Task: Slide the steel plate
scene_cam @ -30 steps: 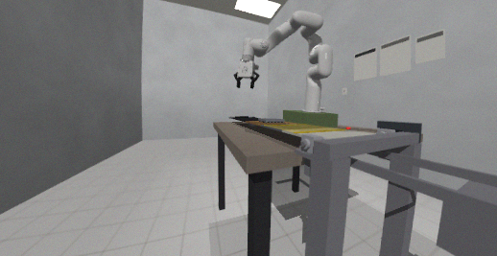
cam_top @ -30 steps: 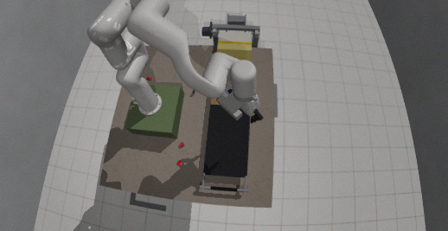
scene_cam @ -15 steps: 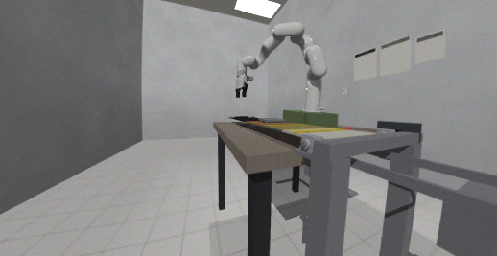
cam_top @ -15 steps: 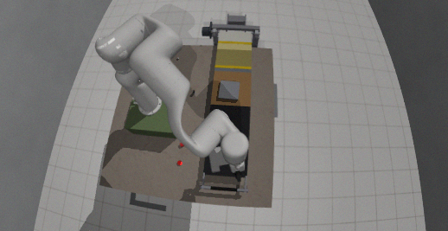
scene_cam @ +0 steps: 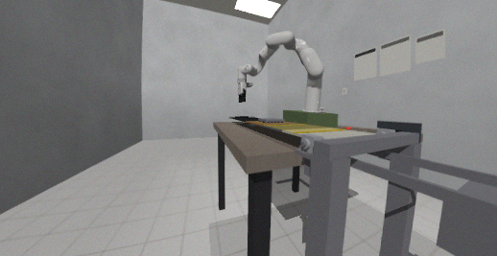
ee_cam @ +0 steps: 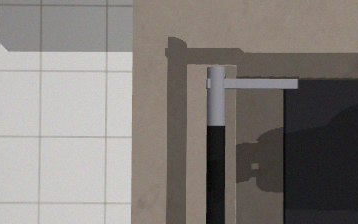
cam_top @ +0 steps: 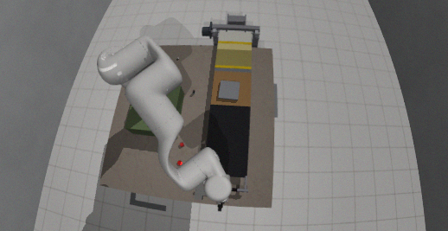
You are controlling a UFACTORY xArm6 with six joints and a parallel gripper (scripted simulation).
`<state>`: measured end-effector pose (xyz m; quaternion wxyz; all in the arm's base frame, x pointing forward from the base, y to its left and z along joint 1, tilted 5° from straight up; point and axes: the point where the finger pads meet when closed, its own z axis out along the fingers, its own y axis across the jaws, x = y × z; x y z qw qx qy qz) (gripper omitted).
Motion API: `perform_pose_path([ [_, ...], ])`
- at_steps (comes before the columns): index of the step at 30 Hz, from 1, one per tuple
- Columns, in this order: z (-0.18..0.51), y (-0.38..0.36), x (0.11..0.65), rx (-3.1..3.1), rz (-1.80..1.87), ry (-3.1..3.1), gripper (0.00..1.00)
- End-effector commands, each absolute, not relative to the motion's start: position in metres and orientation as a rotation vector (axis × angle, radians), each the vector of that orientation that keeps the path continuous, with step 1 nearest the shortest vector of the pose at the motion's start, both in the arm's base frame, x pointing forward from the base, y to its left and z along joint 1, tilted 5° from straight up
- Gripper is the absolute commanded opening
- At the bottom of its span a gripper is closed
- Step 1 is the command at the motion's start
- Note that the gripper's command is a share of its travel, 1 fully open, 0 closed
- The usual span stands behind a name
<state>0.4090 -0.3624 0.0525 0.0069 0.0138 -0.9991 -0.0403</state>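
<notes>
The long tray (cam_top: pixel 230 108) lies flat on the table, with its hinge at the far end (cam_top: pixel 233 30) and its handle at the near end (cam_top: pixel 240 188). The grey steel plate (cam_top: pixel 229 91) lies flat on the brown part of the bed, just outside the tinted band (cam_top: pixel 233 55) that lies between two yellow lines. My gripper (cam_top: pixel 220 205) is open and empty, high above the handle end, as the side view (scene_cam: pixel 242 96) shows. The wrist view looks down on the handle bar (ee_cam: pixel 216 150), its grey cross arm (ee_cam: pixel 252 83) and the black bed (ee_cam: pixel 330 150); my fingers are out of that view.
The arm's green base block (cam_top: pixel 153 112) stands on the table left of the tray. Two small red markers (cam_top: pixel 182 144) (cam_top: pixel 180 163) lie between them. A grey frame (scene_cam: pixel 365 168) stands at the hinge end. The table edge (ee_cam: pixel 132 125) runs left of the handle.
</notes>
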Motion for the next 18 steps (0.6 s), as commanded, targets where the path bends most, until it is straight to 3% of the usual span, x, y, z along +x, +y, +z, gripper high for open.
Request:
perform_pose_path([
  [1, 0.054, -0.365, 0.41, 0.039, -0.123, -3.127, 1.0],
  [10, 0.053, -0.365, 0.41, 0.039, -0.123, -3.127, 1.0],
  [18, 0.004, -0.36, 0.407, 0.038, -0.123, -3.126, 1.0],
])
